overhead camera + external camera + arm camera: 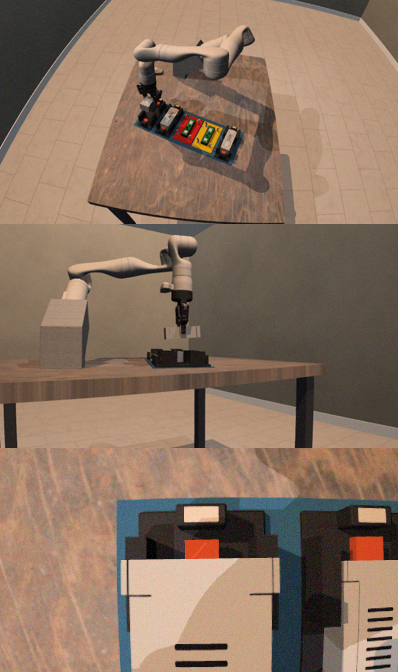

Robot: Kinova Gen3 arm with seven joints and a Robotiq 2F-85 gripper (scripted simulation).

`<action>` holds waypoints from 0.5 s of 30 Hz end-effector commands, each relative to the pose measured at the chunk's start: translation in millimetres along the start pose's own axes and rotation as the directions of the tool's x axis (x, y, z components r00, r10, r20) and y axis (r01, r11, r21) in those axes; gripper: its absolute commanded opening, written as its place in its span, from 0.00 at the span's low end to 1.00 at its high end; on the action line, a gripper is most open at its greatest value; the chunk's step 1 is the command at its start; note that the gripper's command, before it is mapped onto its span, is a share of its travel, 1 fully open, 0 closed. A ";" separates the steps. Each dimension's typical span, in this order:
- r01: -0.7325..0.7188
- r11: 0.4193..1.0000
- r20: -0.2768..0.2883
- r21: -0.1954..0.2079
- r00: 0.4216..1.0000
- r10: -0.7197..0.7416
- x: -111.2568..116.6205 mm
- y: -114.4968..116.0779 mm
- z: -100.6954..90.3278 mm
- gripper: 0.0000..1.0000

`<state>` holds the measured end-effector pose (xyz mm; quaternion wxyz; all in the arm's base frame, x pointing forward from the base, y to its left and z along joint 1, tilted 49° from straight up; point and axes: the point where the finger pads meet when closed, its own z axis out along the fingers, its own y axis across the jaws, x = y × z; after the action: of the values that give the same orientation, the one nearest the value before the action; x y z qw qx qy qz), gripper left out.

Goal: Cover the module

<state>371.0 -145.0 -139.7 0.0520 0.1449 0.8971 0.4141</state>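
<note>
My gripper (150, 97) is shut on a pale grey cover (146, 104) and holds it in the air above the leftmost black holder (147, 119). In the side view the cover (182, 331) hangs level, well clear of the row of holders (178, 357). In the wrist view the held cover (200, 613) fills the lower middle, with the empty holder (202, 533) below it. The yellow base plate (208, 135) carries a green module (208, 135). Two more covers rest in holders, one second from the left (170, 117) and one at the far right (228, 139).
A red plate (188, 126) with another green module (188, 127) lies between the second holder and the yellow plate. All sit on a blue mat. The arm's grey base block (64, 334) stands at the table's far side.
</note>
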 end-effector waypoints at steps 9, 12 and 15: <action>0.000 1.000 0.002 0.001 1.000 0.000 -0.5 -0.3 -30.8 0.00; 0.000 1.000 0.002 0.001 1.000 0.000 -0.5 -0.3 -30.8 0.00; 0.000 1.000 0.002 0.001 1.000 0.000 -0.5 -0.3 -30.8 0.00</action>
<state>364.8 -166.7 -120.4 0.0521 0.1450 0.8972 0.4140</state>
